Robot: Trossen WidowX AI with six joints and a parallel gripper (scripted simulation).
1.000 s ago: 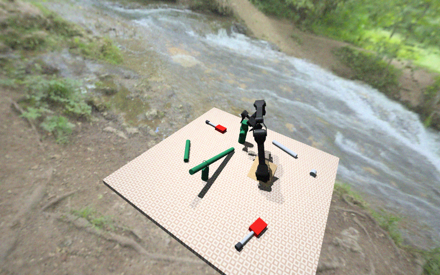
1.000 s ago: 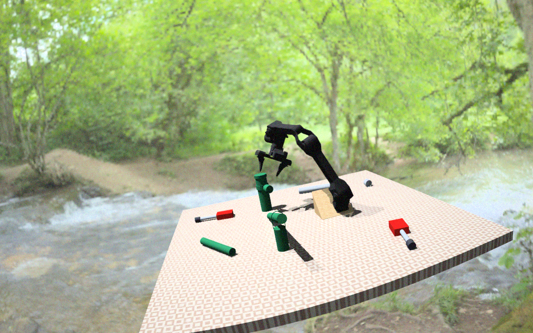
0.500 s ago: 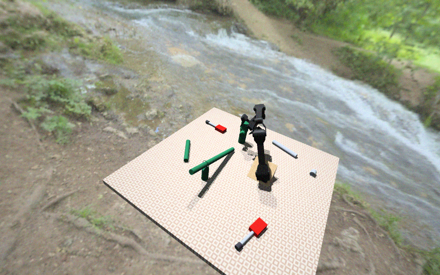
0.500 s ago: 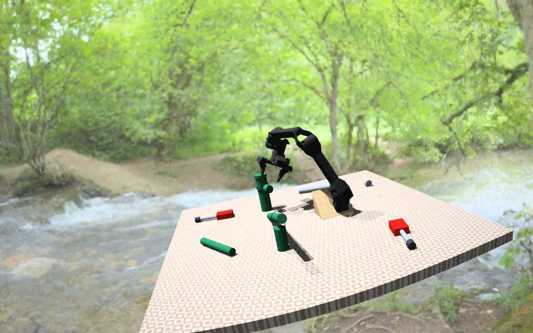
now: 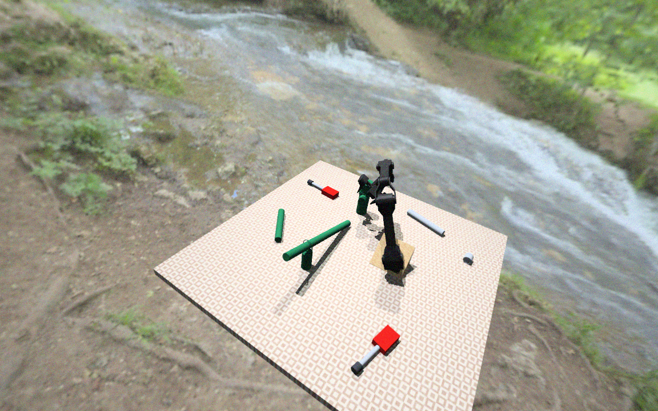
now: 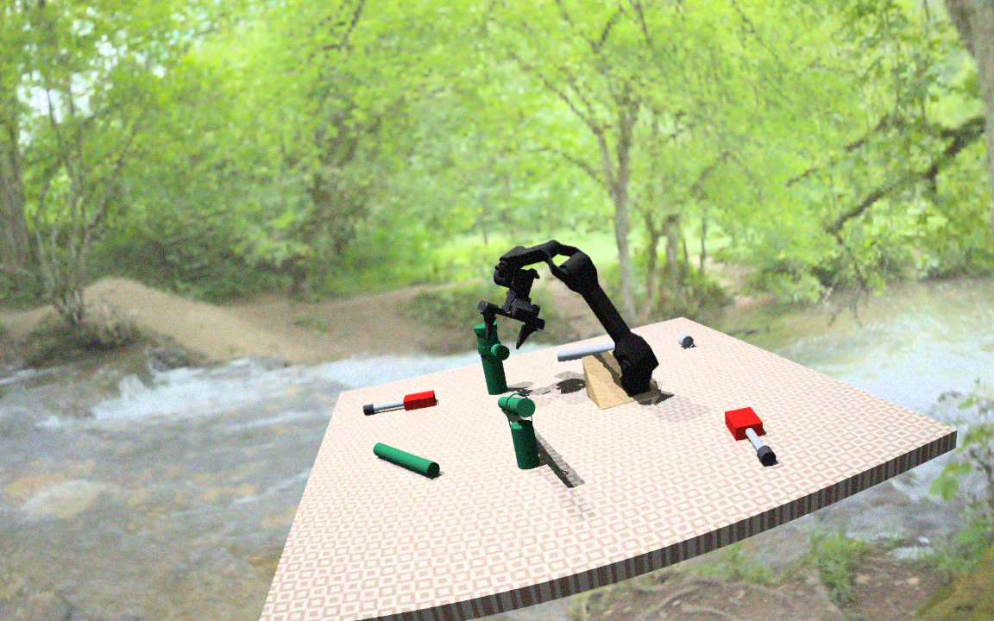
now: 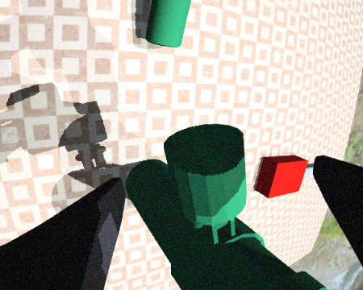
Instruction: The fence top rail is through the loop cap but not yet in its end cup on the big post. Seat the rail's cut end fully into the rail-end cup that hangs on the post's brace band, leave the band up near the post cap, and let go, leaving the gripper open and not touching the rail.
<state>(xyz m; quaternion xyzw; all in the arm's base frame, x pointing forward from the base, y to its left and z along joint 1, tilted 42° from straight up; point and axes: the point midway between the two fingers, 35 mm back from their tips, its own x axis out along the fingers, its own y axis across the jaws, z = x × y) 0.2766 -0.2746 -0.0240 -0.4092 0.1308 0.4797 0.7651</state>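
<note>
Two green posts stand on the bench [image 5: 249, 306]. Left of the big post [image 6: 493, 369], the rail [image 5: 316, 240] rests through its loop cap, cut end short of the rail-end cup [image 7: 210, 183]. Jaws gape wide, empty, straddling the post top. Red block [image 7: 281, 176] beyond, wrist view only.

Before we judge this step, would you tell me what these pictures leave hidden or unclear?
- Big post: in the wrist view its base is cut off by the bottom edge.
- Rail-end cup: in the top view the gripper and arm cover it; its mouth faces away in the wrist view.
- Brace band: too small to make out in the exterior view.
- Loop cap: its fit around the top rail is too small to judge.
</note>
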